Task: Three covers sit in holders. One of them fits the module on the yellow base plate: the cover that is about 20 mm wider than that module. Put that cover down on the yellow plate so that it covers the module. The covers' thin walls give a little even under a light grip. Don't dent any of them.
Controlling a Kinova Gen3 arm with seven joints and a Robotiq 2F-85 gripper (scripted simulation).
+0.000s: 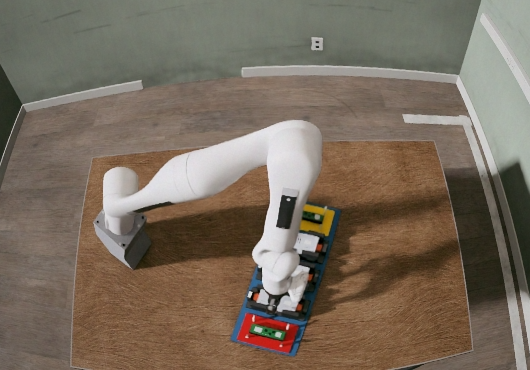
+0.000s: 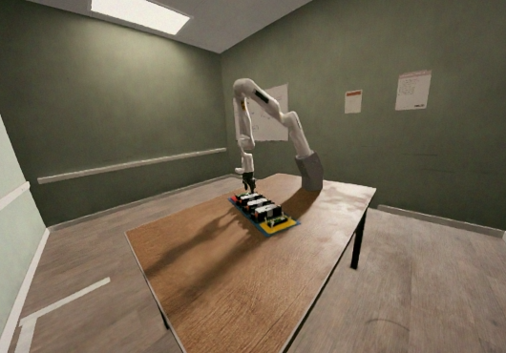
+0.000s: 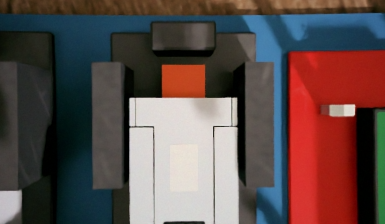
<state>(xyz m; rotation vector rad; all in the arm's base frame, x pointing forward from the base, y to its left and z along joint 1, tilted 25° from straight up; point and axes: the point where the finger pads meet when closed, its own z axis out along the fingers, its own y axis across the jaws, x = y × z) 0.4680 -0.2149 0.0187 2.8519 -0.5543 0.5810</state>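
Observation:
The yellow base plate [image 1: 321,229] [image 2: 285,227] carries a green module [image 1: 313,216] [image 2: 277,221] with no cover over it. Three white covers sit in dark holders in a row: one beside the yellow plate [image 1: 309,243] [image 2: 267,209], one in the middle [image 2: 258,202] [image 3: 7,207], largely hidden by the arm in the top view, and one beside the red plate [image 2: 246,194] [image 3: 183,112]. My gripper [image 1: 272,309] [image 2: 250,189] is open and empty, pointing down above the cover beside the red plate. Its fingertips do not show in the wrist view.
A red plate [image 1: 263,342] [image 3: 318,175] with another green module [image 1: 267,331] [image 3: 384,165] and small white posts lies at the other end of the blue board [image 3: 73,125]. Dark holder blocks [image 3: 109,125] [image 3: 259,125] stand at both sides of the nearest cover. An orange block [image 3: 183,80] is at its end.

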